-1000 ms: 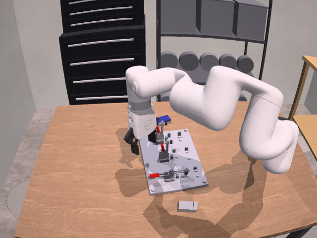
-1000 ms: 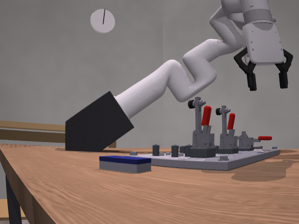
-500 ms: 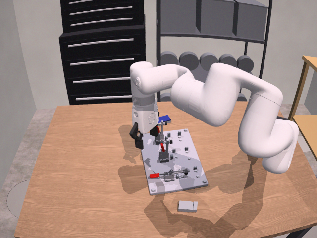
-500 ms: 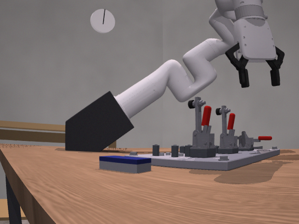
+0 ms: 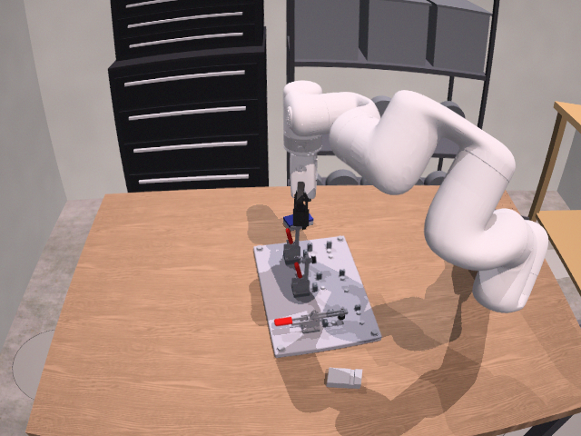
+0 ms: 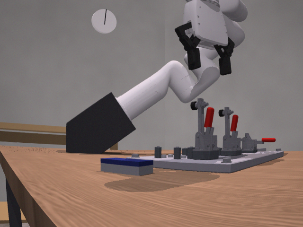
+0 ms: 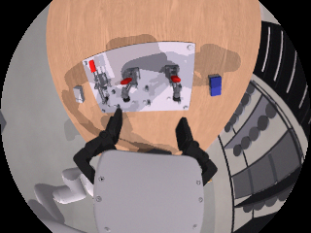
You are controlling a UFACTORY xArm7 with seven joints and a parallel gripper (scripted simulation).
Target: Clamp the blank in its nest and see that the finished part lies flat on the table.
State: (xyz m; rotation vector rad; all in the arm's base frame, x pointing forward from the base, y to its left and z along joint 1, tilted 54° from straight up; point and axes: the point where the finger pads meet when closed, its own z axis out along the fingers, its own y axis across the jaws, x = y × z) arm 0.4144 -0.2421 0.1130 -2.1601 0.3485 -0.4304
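The blue-topped blank (image 5: pixel 291 219) lies flat on the table just beyond the far end of the grey fixture plate (image 5: pixel 316 292); it also shows in the side view (image 6: pixel 127 166) and the wrist view (image 7: pixel 216 84). The grey finished part (image 5: pixel 344 377) with its slot lies flat on the table in front of the plate, and shows in the wrist view (image 7: pixel 80 93). My gripper (image 6: pixel 209 64) (image 5: pixel 300 211) is open and empty, high above the plate's far end. No part lies in any nest on the plate. Two clamps stand with red handles up (image 6: pixel 209 117) (image 6: pixel 234 122); the third clamp's handle lies flat (image 5: pixel 282 321).
Small stop blocks and rest pads (image 5: pixel 342 272) dot the plate's right half. A black drawer cabinet (image 5: pixel 187 94) and a shelf rack (image 5: pixel 389 37) stand behind the table. A wooden side table (image 5: pixel 563 197) stands at the right.
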